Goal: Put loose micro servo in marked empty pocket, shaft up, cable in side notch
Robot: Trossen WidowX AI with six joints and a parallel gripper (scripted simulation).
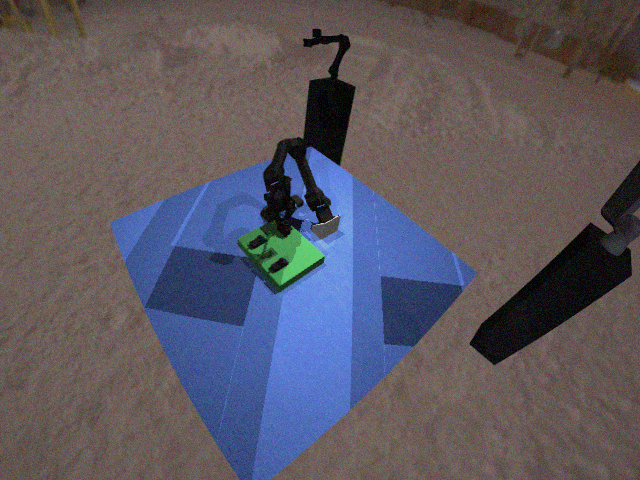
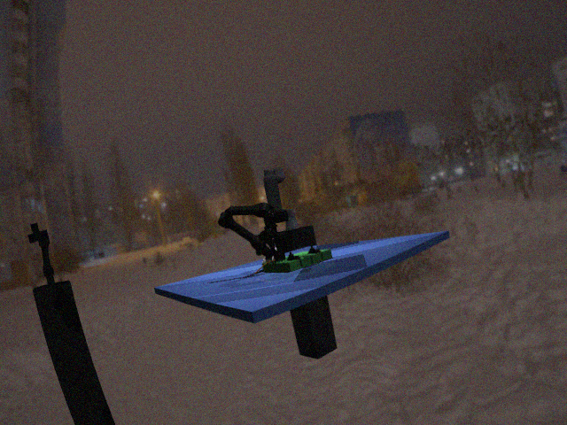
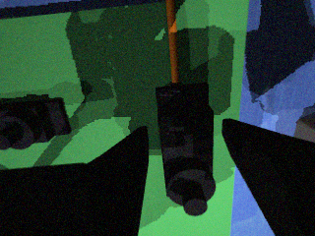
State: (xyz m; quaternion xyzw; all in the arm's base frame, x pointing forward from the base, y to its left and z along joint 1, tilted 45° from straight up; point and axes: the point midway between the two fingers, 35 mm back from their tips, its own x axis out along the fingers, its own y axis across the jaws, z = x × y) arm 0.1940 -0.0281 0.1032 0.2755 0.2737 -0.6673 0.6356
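Straddling the loose servo (image 3: pixel 186 143), the gripper (image 3: pixel 185 125) has its jaws about half-way in, one dark finger on each side of the body w/ a thin strip of green showing between each fingertip and the servo, so nothing is gripped. The servo lies on the green deck (image 3: pixel 30 54), close to the deck's right edge in the wrist view, where the blue table (image 3: pixel 276 98) begins; not much deck is left on that side for the right finger. Its round output knob is at the near end, and its orange cable (image 3: pixel 172 44) runs straight off the far end toward the deck's far edge. A second servo (image 3: pixel 30 125) sits to the left, well apart, w/ bare green between. From the top view the gripper (image 1: pixel 281 227) hangs over the deck's far corner; two seated servos (image 1: pixel 256 241) (image 1: pixel 278 265) lie along the left side. A grey block (image 1: pixel 326 225) stands just beside the deck on the right.
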